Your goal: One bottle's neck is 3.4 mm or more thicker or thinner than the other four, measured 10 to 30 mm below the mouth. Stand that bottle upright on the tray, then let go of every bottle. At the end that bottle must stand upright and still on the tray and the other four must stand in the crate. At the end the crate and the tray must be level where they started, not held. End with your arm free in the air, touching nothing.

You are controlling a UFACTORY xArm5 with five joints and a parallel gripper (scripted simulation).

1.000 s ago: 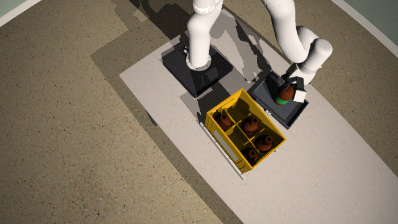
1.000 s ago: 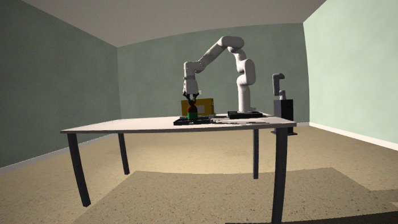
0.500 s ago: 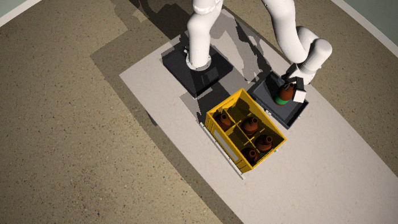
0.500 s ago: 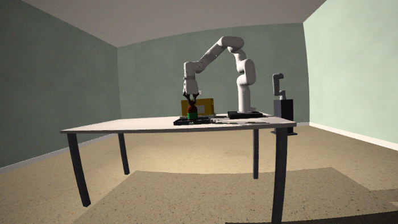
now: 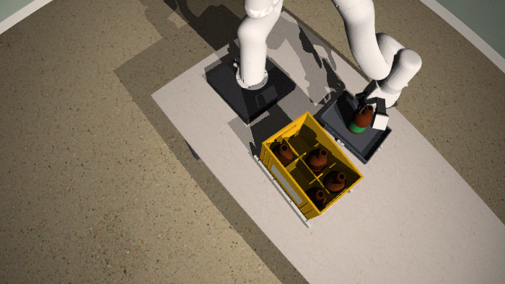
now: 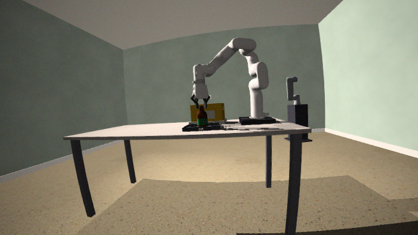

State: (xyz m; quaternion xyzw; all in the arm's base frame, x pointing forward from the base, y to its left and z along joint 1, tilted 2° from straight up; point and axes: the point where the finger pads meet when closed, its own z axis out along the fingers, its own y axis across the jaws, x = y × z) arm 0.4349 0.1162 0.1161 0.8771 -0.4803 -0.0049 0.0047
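Note:
A brown bottle with a green band (image 5: 360, 120) stands upright on the dark tray (image 5: 355, 126); it also shows in the side view (image 6: 202, 117) on the tray (image 6: 202, 127). My gripper (image 5: 369, 107) is open around its neck, the fingers apart from the glass on both sides; in the side view the gripper (image 6: 200, 104) sits just above the bottle's mouth. The yellow crate (image 5: 311, 166) holds several brown bottles upright, such as one at the back left (image 5: 283, 153) and one at the front (image 5: 318, 195). One back cell of the crate is empty.
The arm's black base (image 5: 250, 88) stands behind the crate. The crate and the tray stand side by side, nearly touching. A dark post with a white fixture (image 6: 296, 110) stands at the table's right edge in the side view.

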